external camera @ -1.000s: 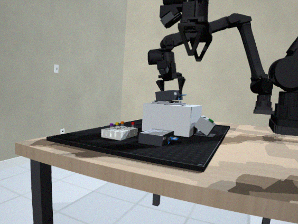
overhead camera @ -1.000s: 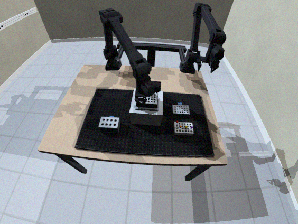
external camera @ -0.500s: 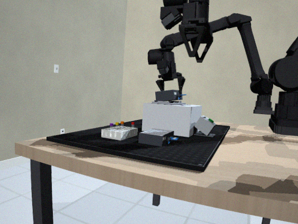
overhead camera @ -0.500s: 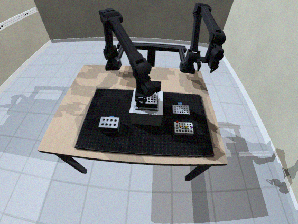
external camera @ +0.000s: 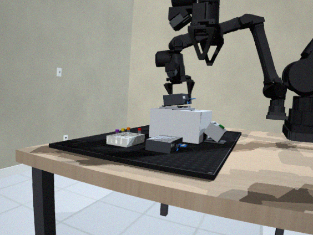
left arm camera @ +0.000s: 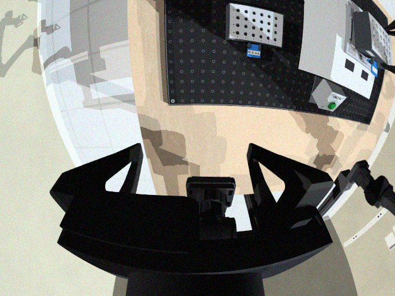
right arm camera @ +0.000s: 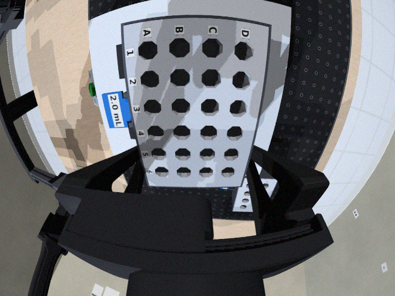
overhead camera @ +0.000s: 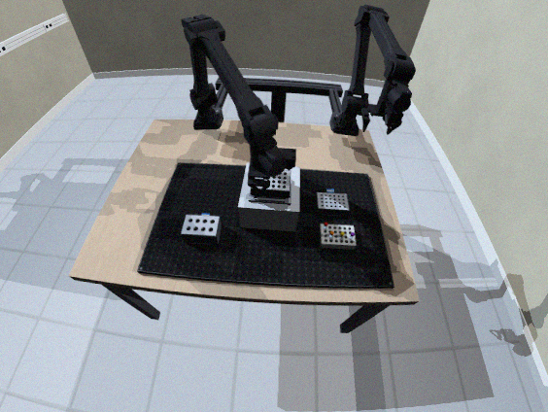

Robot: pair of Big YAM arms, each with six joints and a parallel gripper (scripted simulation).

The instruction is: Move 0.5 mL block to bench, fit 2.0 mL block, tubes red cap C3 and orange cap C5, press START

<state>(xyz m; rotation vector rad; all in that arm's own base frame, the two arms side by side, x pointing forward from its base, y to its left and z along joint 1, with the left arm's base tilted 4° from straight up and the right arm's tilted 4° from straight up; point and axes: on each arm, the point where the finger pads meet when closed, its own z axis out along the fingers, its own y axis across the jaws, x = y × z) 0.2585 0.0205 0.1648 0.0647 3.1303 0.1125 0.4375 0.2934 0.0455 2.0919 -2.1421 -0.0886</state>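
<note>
Currently, the right fingers [external camera: 180,95] clamp the 2.0 mL block [external camera: 176,99] [right arm camera: 194,105] over the mixer [overhead camera: 269,218] [external camera: 175,123], mid-frame from above. Upper right, the left fingers [overhead camera: 377,127] stand apart.

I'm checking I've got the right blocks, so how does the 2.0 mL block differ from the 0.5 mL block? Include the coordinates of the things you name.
The 2.0 mL block [external camera: 175,100] [right arm camera: 194,119] is held over the mixer; the 0.5 mL block [external camera: 163,144] [left arm camera: 254,25] stands on the black board. The 2.0 mL block's bores look wider than the 0.5 mL block's. Both have blue levers.
</note>
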